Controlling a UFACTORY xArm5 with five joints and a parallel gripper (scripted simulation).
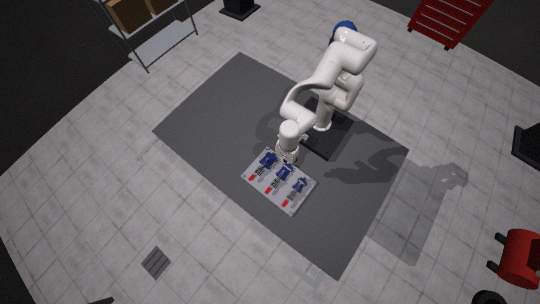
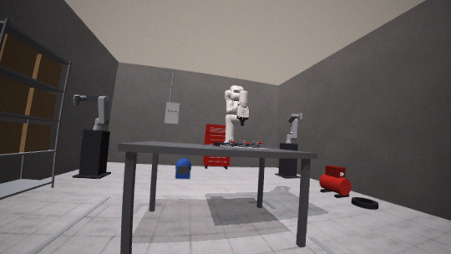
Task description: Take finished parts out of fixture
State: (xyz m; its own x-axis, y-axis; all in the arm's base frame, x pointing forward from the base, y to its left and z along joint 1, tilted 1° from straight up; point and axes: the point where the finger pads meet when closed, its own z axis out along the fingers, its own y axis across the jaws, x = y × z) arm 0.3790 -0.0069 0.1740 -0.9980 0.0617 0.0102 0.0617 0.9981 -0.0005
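A light fixture plate [image 1: 281, 181] lies on the dark table near the arm's base. It carries three stations in a row, each with a blue clamp [image 1: 268, 160] [image 1: 284, 172] [image 1: 300, 184] and a red handle tip [image 1: 251, 177]. The parts in them are too small to tell apart. My gripper [image 2: 242, 122] points down, well above the fixture [image 2: 240, 148], over its back edge. The fingers are shut with nothing between them. In the overhead view the wrist [image 1: 288, 142] hides the fingers.
The arm's black base plate [image 1: 327, 131] sits behind the fixture. Off the table stand a shelf rack [image 1: 145, 25], a red tool cabinet [image 1: 445, 17], a red tank [image 2: 335, 182] and other arms on pedestals [image 2: 95, 142].
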